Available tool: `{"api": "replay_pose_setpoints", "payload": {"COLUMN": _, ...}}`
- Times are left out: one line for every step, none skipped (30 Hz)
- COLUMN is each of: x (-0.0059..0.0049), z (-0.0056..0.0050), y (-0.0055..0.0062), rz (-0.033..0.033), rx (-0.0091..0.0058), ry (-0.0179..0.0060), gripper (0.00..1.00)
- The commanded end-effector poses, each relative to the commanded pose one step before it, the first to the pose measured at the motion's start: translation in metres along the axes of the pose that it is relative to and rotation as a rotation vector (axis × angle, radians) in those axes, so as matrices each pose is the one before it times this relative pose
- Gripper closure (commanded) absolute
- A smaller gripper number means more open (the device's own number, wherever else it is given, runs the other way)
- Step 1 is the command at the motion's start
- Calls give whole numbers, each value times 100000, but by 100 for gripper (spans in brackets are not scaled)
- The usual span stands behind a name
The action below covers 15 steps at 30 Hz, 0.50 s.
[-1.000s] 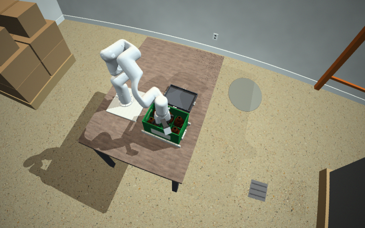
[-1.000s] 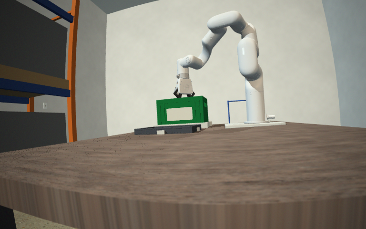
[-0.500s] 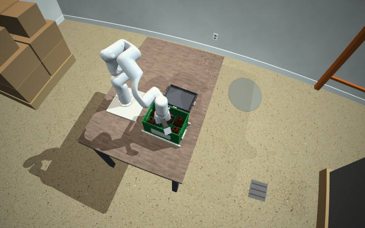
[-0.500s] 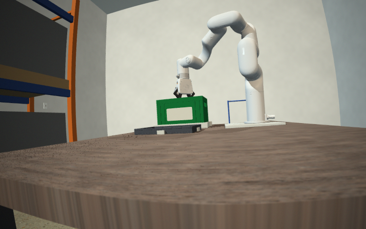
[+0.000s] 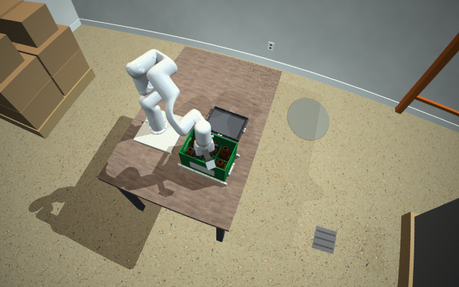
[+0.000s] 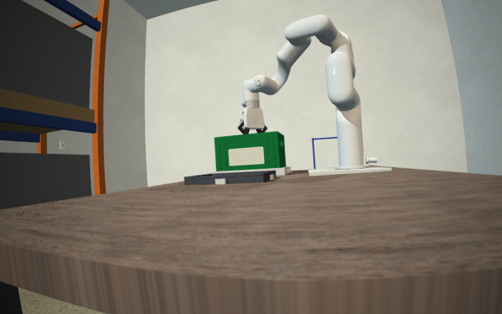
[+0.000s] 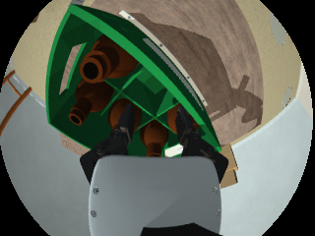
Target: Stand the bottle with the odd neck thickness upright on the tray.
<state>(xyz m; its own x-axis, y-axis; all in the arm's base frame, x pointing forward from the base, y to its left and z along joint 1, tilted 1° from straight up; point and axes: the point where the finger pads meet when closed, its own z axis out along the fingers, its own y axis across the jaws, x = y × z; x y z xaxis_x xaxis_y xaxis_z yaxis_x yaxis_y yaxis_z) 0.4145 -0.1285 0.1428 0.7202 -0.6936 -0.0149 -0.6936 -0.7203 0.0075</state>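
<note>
- Five brown bottles stand in the compartments of the green crate; which has the odd neck I cannot tell.
- In the wrist view, one bottle is toward 10 o'clock from the fingertips, a second bottle toward 9.
- A third bottle is beside the left-hand finger in that view, a fourth bottle beside the right-hand one, and a fifth bottle toward 6 o'clock.
- The gripper points down into the crate, jaws partly apart, clamped on nothing.
- From the crate, seen from the top, the dark tray lies flat at 1 o'clock, bearing no bottle.
- The arm's white base plate sits at 10 o'clock on the wooden table.

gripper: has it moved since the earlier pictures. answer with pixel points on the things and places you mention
No, the gripper (image 5: 199, 156) (image 6: 252, 132) (image 7: 156, 112) shows no visible shift: its fingers still reach down at the rim of the green crate (image 5: 230, 173) (image 6: 218, 153) (image 7: 51, 93) in the exterior view.
</note>
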Motion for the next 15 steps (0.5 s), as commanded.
{"api": "replay_pose_setpoints", "payload": {"x": 101, "z": -516, "y": -71, "rz": -3, "rx": 201, "ry": 398, "gripper": 35}}
{"api": "replay_pose_setpoints", "payload": {"x": -6, "z": -155, "y": -5, "rz": 0, "rx": 1, "ry": 3, "gripper": 35}}
{"api": "replay_pose_setpoints", "payload": {"x": 0, "z": 0, "y": 0, "rz": 0, "rx": 0, "ry": 0, "gripper": 35}}
{"api": "replay_pose_setpoints", "payload": {"x": 0, "z": 0, "y": 0, "rz": 0, "rx": 0, "ry": 0, "gripper": 35}}
{"api": "replay_pose_setpoints", "payload": {"x": -8, "z": -179, "y": -6, "rz": 0, "rx": 1, "ry": 3, "gripper": 35}}
{"api": "replay_pose_setpoints", "payload": {"x": -4, "z": -201, "y": -4, "rz": 0, "rx": 1, "ry": 2, "gripper": 35}}
{"api": "replay_pose_setpoints", "payload": {"x": 0, "z": -223, "y": -3, "rz": 0, "rx": 0, "ry": 0, "gripper": 35}}
{"api": "replay_pose_setpoints", "payload": {"x": -2, "z": -244, "y": -2, "rz": 0, "rx": 0, "ry": 0, "gripper": 35}}
{"api": "replay_pose_setpoints", "payload": {"x": -4, "z": -265, "y": -2, "rz": 0, "rx": 0, "ry": 0, "gripper": 35}}
{"api": "replay_pose_setpoints", "payload": {"x": -1, "z": -283, "y": -3, "rz": 0, "rx": 0, "ry": 0, "gripper": 35}}
{"api": "replay_pose_setpoints", "payload": {"x": -1, "z": -299, "y": -3, "rz": 0, "rx": 0, "ry": 0, "gripper": 35}}
{"api": "replay_pose_setpoints", "payload": {"x": -3, "z": -314, "y": -2, "rz": 0, "rx": 0, "ry": 0, "gripper": 35}}
{"api": "replay_pose_setpoints", "payload": {"x": -2, "z": -326, "y": -3, "rz": 0, "rx": 0, "ry": 0, "gripper": 35}}
{"api": "replay_pose_setpoints", "payload": {"x": -1, "z": -335, "y": -4, "rz": 0, "rx": 0, "ry": 0, "gripper": 35}}
{"api": "replay_pose_setpoints", "payload": {"x": -4, "z": -343, "y": -2, "rz": 0, "rx": 0, "ry": 0, "gripper": 35}}
